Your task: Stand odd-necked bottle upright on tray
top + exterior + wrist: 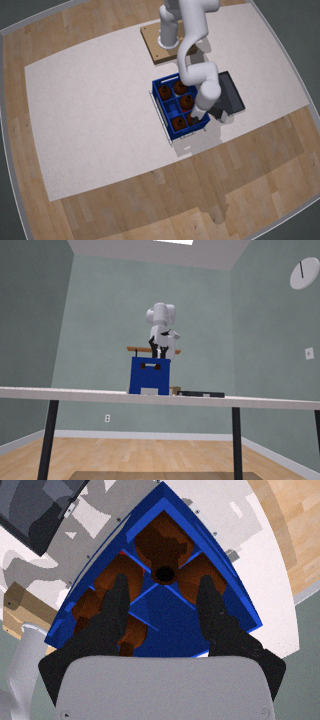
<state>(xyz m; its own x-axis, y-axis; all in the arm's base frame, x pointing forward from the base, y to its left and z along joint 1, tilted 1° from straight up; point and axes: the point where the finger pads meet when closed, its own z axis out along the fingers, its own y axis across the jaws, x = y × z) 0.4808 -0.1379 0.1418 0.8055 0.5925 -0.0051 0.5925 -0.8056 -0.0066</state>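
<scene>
The blue crate (178, 135) (149, 379) (250, 620) stands level on the table. It holds five brown bottles, each in its own compartment; the middle compartment of the row away from the tray is empty. My gripper (195, 119) (158, 356) (163, 587) is open, pointing down over the front bottle (160, 542) on the tray side. That bottle's dark mouth shows between and below the fingertips, with gaps on both sides. Another bottle (178, 124) (192, 582) stands beside it, and one (186, 102) (132, 570) behind it. Two bottles (164, 94) (180, 89) stand at the arm-base end. The dark tray (232, 91) (204, 393) (50, 535) holds no bottle in view.
Pale guide strips (161, 120) lie along the crate's foot. A wooden base board (155, 55) carries the arm behind the crate. A small grey block-like part on a dark bracket juts out beside the wrist over the tray side. Crate dividers and walls surround the bottles.
</scene>
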